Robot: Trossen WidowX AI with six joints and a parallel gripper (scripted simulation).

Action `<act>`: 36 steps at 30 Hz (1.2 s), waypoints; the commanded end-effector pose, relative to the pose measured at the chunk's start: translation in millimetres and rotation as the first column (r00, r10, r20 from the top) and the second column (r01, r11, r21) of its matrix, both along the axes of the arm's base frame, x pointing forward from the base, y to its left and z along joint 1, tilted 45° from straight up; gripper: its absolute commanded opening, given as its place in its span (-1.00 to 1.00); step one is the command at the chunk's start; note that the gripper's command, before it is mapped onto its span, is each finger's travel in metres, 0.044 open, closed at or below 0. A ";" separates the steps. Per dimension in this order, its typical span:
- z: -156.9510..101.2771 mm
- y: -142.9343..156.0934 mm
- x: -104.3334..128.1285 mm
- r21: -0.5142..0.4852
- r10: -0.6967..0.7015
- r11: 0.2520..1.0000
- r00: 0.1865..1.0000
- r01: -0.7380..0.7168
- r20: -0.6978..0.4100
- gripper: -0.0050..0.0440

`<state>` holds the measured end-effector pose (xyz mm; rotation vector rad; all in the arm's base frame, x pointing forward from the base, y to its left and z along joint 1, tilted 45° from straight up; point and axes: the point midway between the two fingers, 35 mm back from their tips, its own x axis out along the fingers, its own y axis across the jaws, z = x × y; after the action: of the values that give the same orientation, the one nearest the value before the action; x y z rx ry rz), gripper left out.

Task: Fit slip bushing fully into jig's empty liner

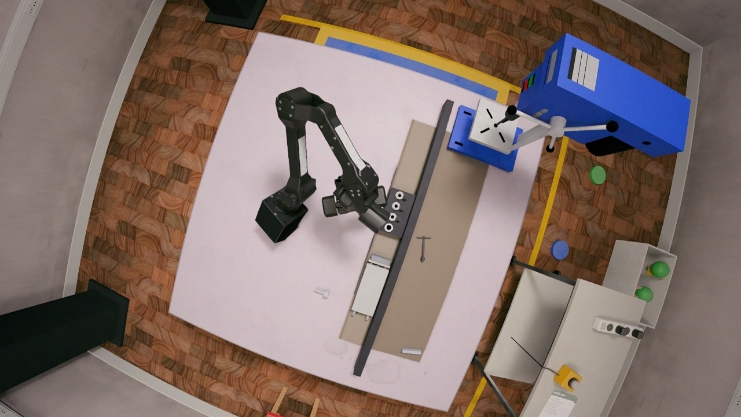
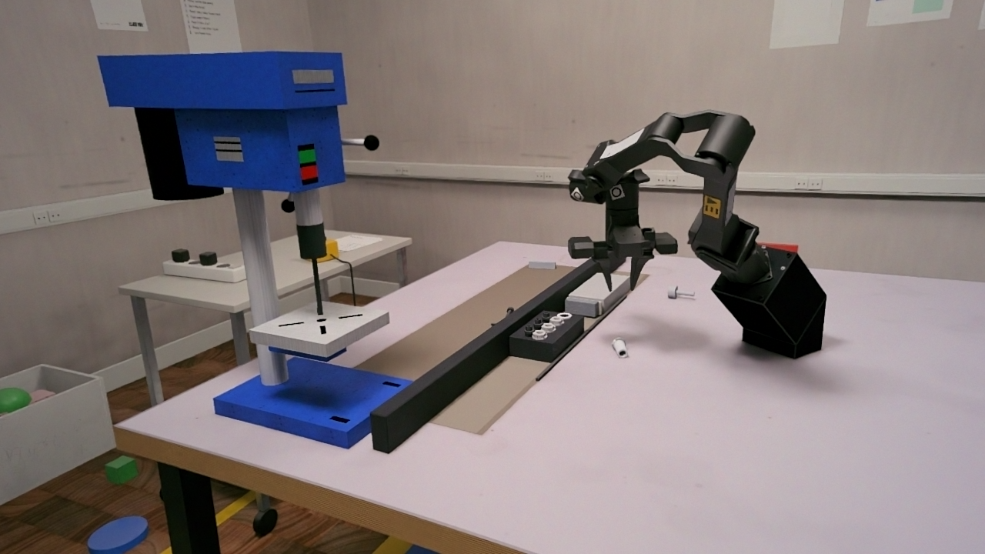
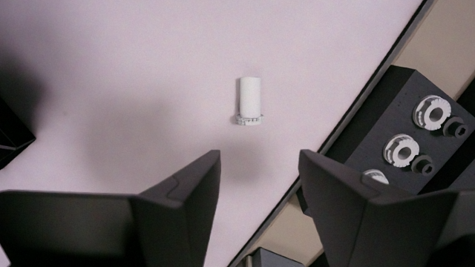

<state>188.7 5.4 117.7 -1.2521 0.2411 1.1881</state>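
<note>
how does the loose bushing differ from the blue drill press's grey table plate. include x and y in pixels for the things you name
The loose bushing (image 2: 620,347) (image 3: 250,99) is a small round tube with a wider head; the plate (image 1: 484,137) (image 2: 302,329) is a larger, flat slab. The bushing lies on the worktop; the plate sits raised above the press's blue base (image 1: 479,155) (image 2: 288,420). Both are pale.

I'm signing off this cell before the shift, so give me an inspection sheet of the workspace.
Surface: pale lilac tabletop, faint stains near one edge
Job's things: loose white flanged bushing lying on its side, beside the black rectangular jig block
Clutter: small pale stemmed piece; dark metal T-handled tool
Pincer: open, raised, holding nothing
Cables: thin black cable at the side table's yellow box; on the main tabletop, nothing seen
Surroundings: blue drill press alongside
</note>
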 end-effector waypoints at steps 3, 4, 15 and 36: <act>2.0 -0.7 1.7 0.012 0.019 1.000 1.000 -0.019 -0.001 0.12; 0.8 -0.1 2.2 0.027 0.040 0.999 0.999 -0.039 -0.009 0.15; -16.3 4.2 16.1 0.313 0.294 0.910 0.956 -0.273 -0.019 0.15; -52.7 21.4 36.7 0.470 0.360 0.822 0.933 -0.321 0.009 0.15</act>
<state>220.4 22.4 70.8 -0.8481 -0.2072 1.5005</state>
